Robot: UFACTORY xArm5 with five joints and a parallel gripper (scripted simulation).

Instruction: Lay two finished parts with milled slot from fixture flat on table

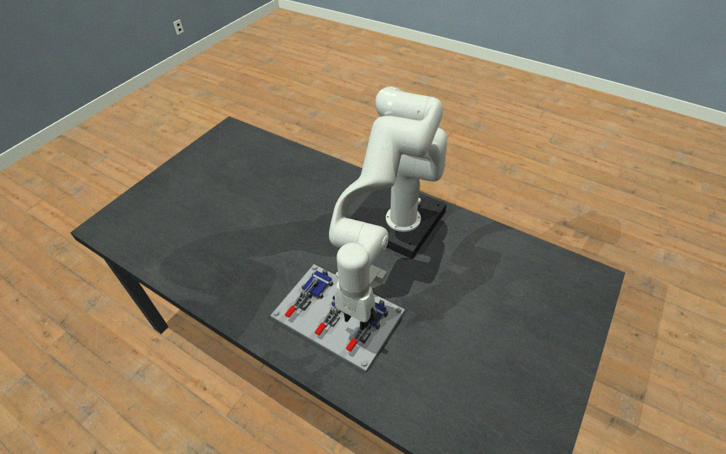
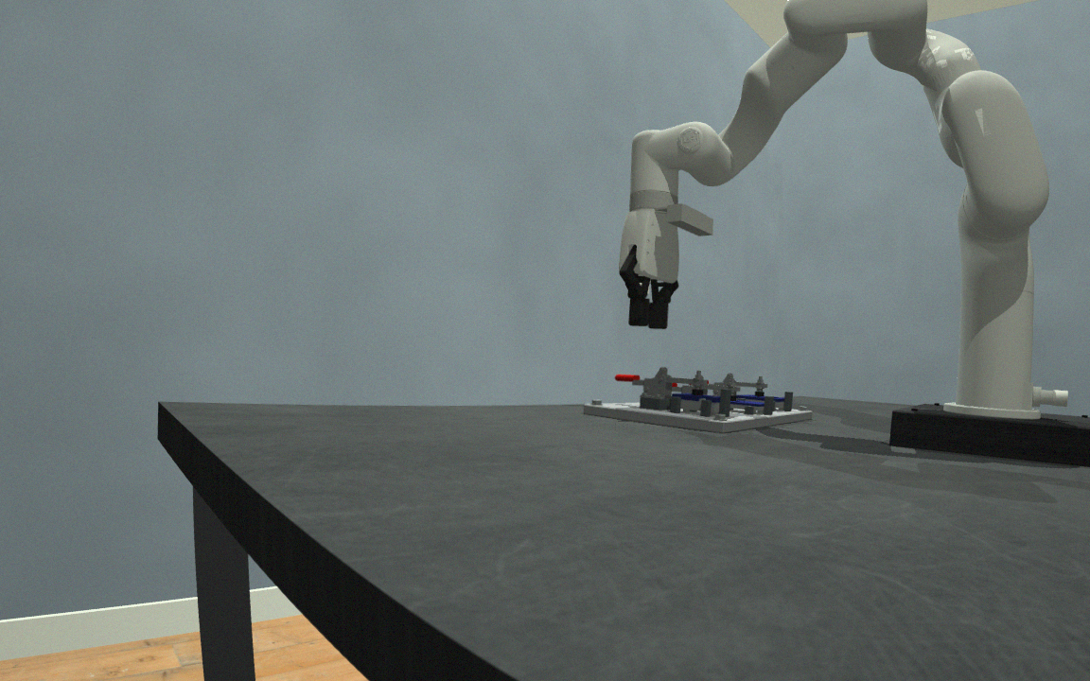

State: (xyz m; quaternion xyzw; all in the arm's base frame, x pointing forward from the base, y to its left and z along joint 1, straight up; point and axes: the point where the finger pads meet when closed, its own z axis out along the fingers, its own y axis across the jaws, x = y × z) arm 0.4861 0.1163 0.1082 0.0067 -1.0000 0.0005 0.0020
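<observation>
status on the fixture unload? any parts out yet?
Done: nothing. No part lies on the table outside the fixture; the blue parts sit on the plate, and all three red clamp handles show.
In hand: nothing. The gripper hangs open and empty, well above the fixture.
Left: release clamps, lift out both slotted parts, lay them flat, keep the blank clamped. Which parts are slotted cannot be told.

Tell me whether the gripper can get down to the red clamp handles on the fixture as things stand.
Probably yes. The gripper hangs above the fixture, holding nothing, with only air beneath it in the exterior view. The three red clamp handles stick out toward the plate's front edge, nothing lying over them.
</observation>
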